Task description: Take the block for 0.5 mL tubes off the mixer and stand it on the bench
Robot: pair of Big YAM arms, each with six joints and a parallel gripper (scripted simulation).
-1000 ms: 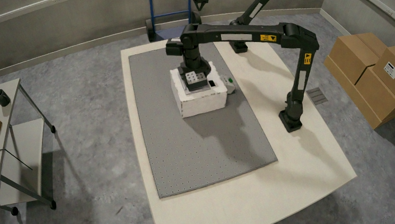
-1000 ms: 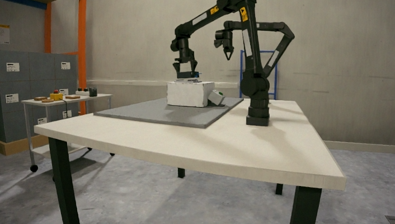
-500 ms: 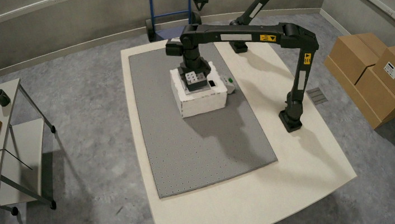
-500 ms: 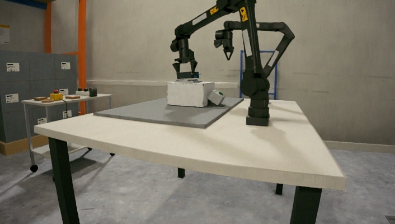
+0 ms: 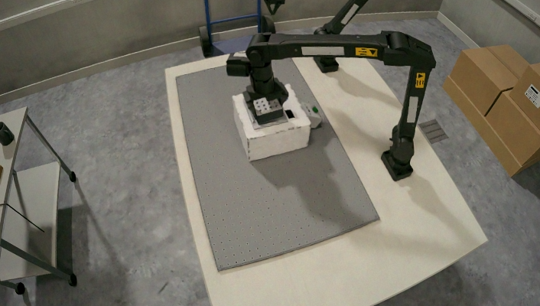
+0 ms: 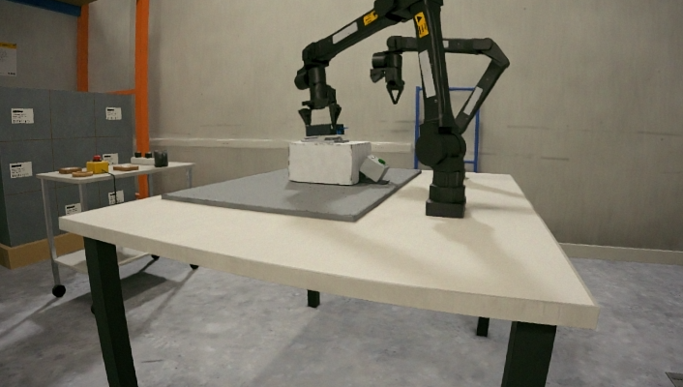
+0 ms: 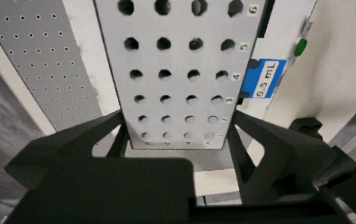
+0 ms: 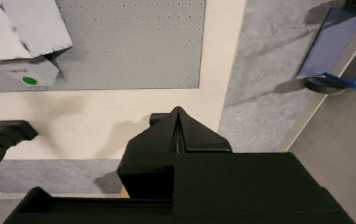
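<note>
Block for 0.5 mL tubes is over the top of the mixer, gripped between the widely spread fingers of the left claw. Right claw is fully closed, with nothing inside.

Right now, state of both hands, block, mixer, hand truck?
Left hand: shut on block.
Right hand: shut, holding nothing.
Block: gripped, roughly level over mixer; contact unclear.
Mixer: upright on gray board.
Hand truck: upright by wall.

Blue label; green button; dotted grey mat; white mixer.
</note>
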